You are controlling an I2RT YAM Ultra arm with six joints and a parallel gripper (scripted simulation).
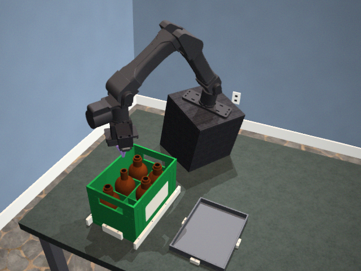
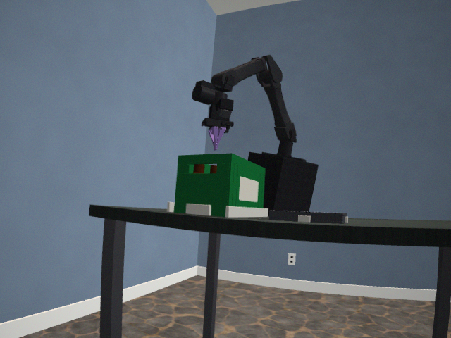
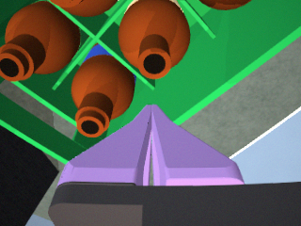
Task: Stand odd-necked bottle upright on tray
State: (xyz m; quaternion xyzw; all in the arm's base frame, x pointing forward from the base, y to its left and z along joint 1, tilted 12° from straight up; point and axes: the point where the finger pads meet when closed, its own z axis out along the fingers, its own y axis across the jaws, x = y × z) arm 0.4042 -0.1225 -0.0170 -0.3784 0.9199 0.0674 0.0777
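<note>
The brown glass-like bottle with the slimmer band just below its opening [image 1: 124,185] [image 3: 153,30] is the one that differs. It stands upright in the green plastic crate [image 1: 97,211] [image 2: 201,187] [image 3: 230,52], in the middle compartment of the long row farther from the tray. The other four brown round-shouldered bottles show broader collars and also stand in the crate: one at either end of that row, two in the row nearer the tray, these in its middle and rear compartments. Thin green dividers separate the compartments.

The black gripper with purple tapered fingers [image 1: 123,156] [image 2: 215,148] is clenched, fingertips together, with nothing between them. It points downward above the crate, near the long wall on the side away from the tray, and is apart from every bottle neck.

The crate sits level on the dark green table [image 1: 291,189] [image 2: 328,236]. A long white strip [image 1: 157,217] [image 2: 247,211] lies along its label side, and a short white block [image 1: 112,231] [image 2: 198,209] stands at its handle end.

The shallow grey rectangular tray [image 1: 210,233] [image 2: 325,217] lies flat beside the crate, apart from it. Small white blocks stand at its sides. The black arm [image 1: 151,55] [image 2: 278,105] is mounted on a black box-shaped pedestal [image 1: 180,136] [image 2: 297,182] beyond the crate.
</note>
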